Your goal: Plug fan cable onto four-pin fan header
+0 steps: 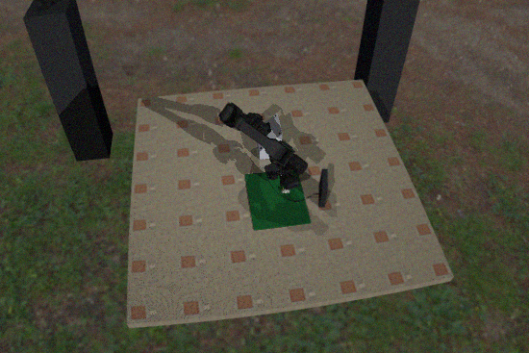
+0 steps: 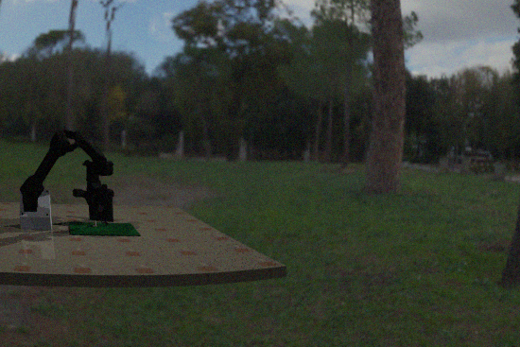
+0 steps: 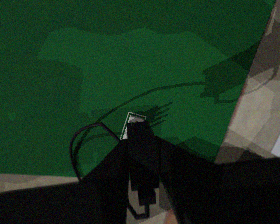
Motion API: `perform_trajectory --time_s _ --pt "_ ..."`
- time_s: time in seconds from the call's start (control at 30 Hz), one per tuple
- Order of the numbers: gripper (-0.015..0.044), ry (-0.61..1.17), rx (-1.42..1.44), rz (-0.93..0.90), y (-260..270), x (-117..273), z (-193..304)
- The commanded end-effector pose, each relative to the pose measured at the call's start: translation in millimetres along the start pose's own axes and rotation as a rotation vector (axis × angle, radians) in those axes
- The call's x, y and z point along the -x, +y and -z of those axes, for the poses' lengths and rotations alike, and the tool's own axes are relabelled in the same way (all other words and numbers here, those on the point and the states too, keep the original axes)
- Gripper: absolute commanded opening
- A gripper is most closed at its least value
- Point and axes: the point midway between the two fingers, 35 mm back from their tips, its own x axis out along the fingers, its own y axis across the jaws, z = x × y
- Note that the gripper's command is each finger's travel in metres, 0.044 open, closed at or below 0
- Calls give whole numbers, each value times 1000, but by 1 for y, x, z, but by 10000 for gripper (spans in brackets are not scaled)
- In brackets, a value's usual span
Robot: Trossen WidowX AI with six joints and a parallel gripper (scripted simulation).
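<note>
Over the board (image 1: 264,214) (image 2: 118,230) (image 3: 115,55), our landmark, the top view shows our arm (image 1: 262,137) (image 2: 44,163) reaching across one edge. The fan (image 1: 323,188) stands upright on the tabletop (image 1: 202,281) (image 2: 199,257) just beside the board, presumably near enough for its cable (image 1: 305,198) (image 3: 72,150) to keep slack.

From the exterior, our jaws point down at the board, a pose that we judge suits a straight push.

At the wrist, our jaws are closed on the dark plug (image 3: 141,135), which covers part of the pale header (image 3: 135,118) on the board. We hold it there, we think, to line up sockets with pins; whether it has entered, we cannot tell.
</note>
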Motion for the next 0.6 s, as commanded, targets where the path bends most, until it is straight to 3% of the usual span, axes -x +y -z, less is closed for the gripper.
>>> perform_trajectory --time_s 0.0,0.3,0.57 --pt "0 3 -117 -2 1 0 6" --pt "0 2 -370 -1 2 -1 14" --pt "0 2 -379 -1 2 -1 14"
